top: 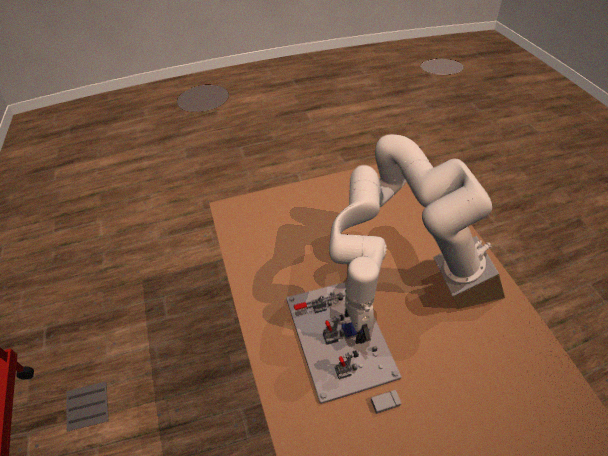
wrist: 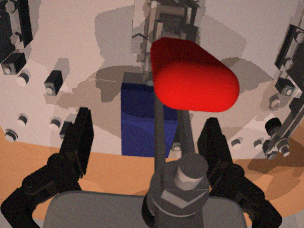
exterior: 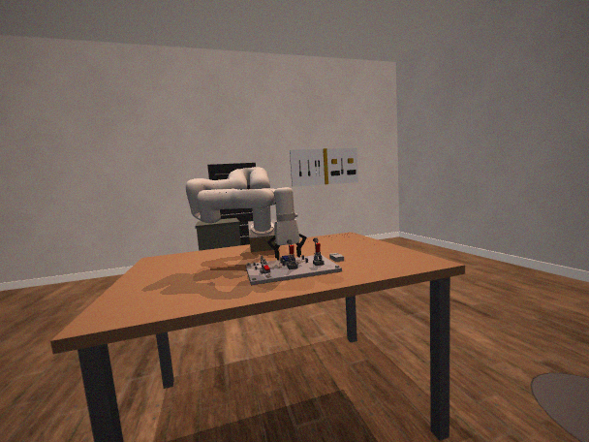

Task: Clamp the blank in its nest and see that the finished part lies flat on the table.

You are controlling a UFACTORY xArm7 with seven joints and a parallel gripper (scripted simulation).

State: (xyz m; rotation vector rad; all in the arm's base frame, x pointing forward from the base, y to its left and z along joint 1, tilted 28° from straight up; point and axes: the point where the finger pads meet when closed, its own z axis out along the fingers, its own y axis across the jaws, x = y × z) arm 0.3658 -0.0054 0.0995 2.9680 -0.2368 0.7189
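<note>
The grey fixture plate [top: 342, 345] lies on the table and carries three toggle clamps with red grips. The blue blank [top: 348, 329] lies in the middle nest; in the wrist view it [wrist: 150, 118] sits under the clamp's head. The middle clamp's handle stands upright, its red grip [wrist: 194, 76] right below the wrist camera. My gripper [wrist: 147, 125] is open and empty, its fingers standing on both sides of that handle, just above the plate [exterior: 293, 270]. The grey finished part [top: 385, 401] lies flat on the table beside the plate's end.
One clamp's red grip [top: 300, 306] lies flat at the plate's far end. Another clamp's handle [top: 342, 359] stands upright at the near end. Small blocks and pads dot the plate. The arm's base [top: 467, 280] stands on the table behind.
</note>
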